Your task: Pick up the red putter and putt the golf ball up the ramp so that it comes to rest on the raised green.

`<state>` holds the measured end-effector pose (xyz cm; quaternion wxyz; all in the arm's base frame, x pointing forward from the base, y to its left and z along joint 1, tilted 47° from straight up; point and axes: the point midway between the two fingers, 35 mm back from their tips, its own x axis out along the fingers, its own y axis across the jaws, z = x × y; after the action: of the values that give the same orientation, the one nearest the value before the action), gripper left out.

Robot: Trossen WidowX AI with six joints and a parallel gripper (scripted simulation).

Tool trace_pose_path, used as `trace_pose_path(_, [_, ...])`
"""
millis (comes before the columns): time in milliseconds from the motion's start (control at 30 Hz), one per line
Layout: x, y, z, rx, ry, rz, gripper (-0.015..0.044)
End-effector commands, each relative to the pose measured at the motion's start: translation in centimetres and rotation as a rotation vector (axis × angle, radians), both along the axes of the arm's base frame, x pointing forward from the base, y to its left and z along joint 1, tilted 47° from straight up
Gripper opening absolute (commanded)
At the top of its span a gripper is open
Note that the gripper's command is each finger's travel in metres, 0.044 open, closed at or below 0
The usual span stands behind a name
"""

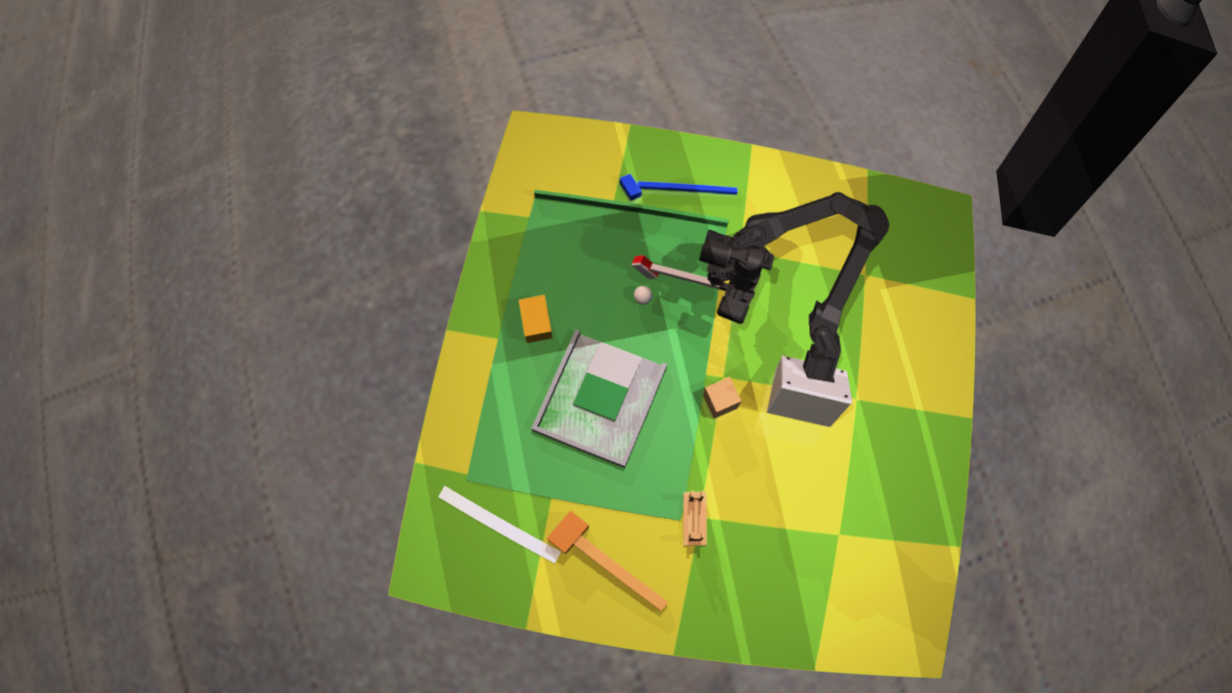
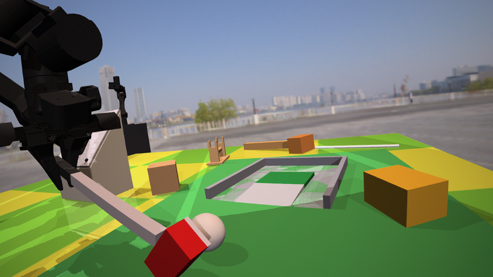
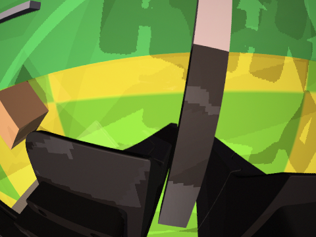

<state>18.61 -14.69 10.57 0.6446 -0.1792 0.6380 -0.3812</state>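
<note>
The red putter point(image 1: 641, 264) point(image 2: 176, 251) point(image 3: 210, 72) has a red head with a pale face and a pale shaft with a dark grip end. My gripper point(image 1: 722, 280) point(image 2: 65, 175) point(image 3: 185, 132) is shut on the grip end. The head hangs low, slightly tilted, on the far side of the golf ball from the ramp. The white golf ball point(image 1: 642, 295) point(image 2: 217, 232) is on the green mat, partly hidden by the head in the exterior view; the top view shows a small gap between them. The white ramp point(image 1: 613, 363) point(image 2: 272, 193) leads up to the raised green point(image 1: 601, 396) point(image 2: 285, 177), which holds no ball.
Grey walls point(image 1: 645, 415) point(image 2: 306, 161) stand around the green on three sides. An orange block point(image 1: 533, 317) point(image 2: 426, 202) and a tan block point(image 1: 722, 396) point(image 2: 163, 177) point(image 3: 24, 105) flank the course. A blue putter point(image 1: 689, 187) lies beyond the dark rail point(image 1: 628, 208); a mallet point(image 1: 620, 573) lies opposite.
</note>
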Motion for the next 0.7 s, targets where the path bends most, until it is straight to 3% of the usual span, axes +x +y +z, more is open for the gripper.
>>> trace_pose_path(0, [0.1, 0.0, 0.0, 0.000, -0.003, 0.001, 0.0000])
trace_pose_path(667, [-0.8, -2.2, 2.0, -0.007, 0.001, 0.006, 0.0000])
